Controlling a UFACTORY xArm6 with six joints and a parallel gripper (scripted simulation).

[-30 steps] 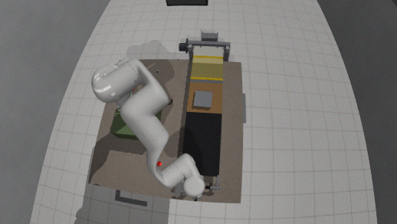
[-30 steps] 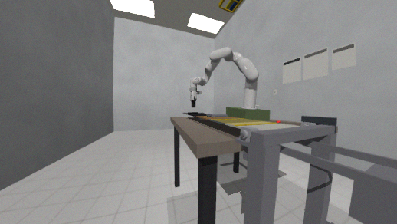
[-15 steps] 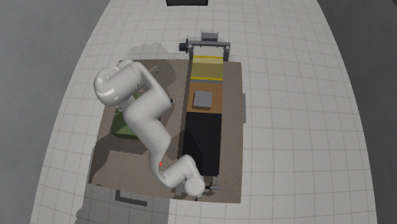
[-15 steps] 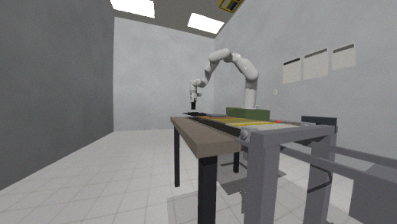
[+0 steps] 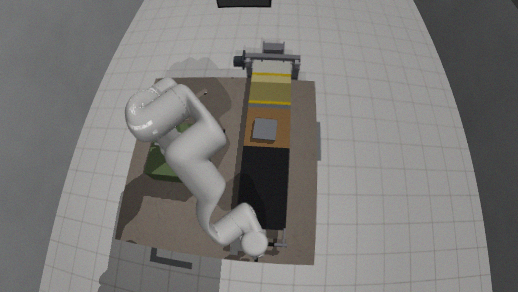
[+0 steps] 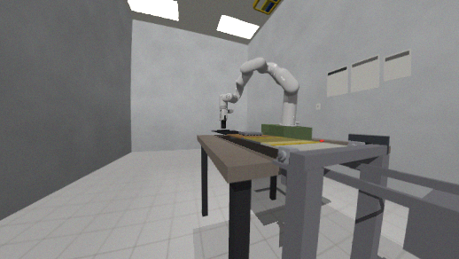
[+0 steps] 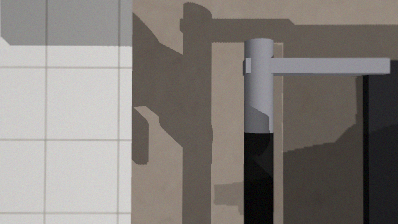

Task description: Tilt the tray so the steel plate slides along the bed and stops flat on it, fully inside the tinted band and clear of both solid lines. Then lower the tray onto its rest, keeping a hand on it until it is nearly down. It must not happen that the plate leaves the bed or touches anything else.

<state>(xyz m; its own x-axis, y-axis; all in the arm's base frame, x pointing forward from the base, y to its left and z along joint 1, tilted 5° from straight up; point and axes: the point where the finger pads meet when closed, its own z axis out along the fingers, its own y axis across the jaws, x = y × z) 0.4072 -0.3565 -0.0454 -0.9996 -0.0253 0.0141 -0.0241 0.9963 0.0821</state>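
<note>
The grey steel plate (image 5: 265,129) lies flat on the orange-brown part of the tray bed (image 5: 266,150), short of the tinted band (image 5: 270,90) between two yellow lines. The tray lies low along the table (image 6: 266,139). Its handle (image 5: 278,243) sticks out at the near end. In the wrist view the handle is a grey and black bar (image 7: 258,125) right below the camera, with the dark bed (image 7: 381,150) to the right. My gripper (image 6: 223,125) hangs just above the handle, partly open, with nothing between the fingers. In the top view my wrist (image 5: 252,243) hides the fingers.
The tray's hinge frame (image 5: 272,58) stands at the far end of the table. A green block (image 5: 161,161) sits under the arm's base on the left side. The table edge (image 7: 132,125) runs left of the handle, with tiled floor beyond.
</note>
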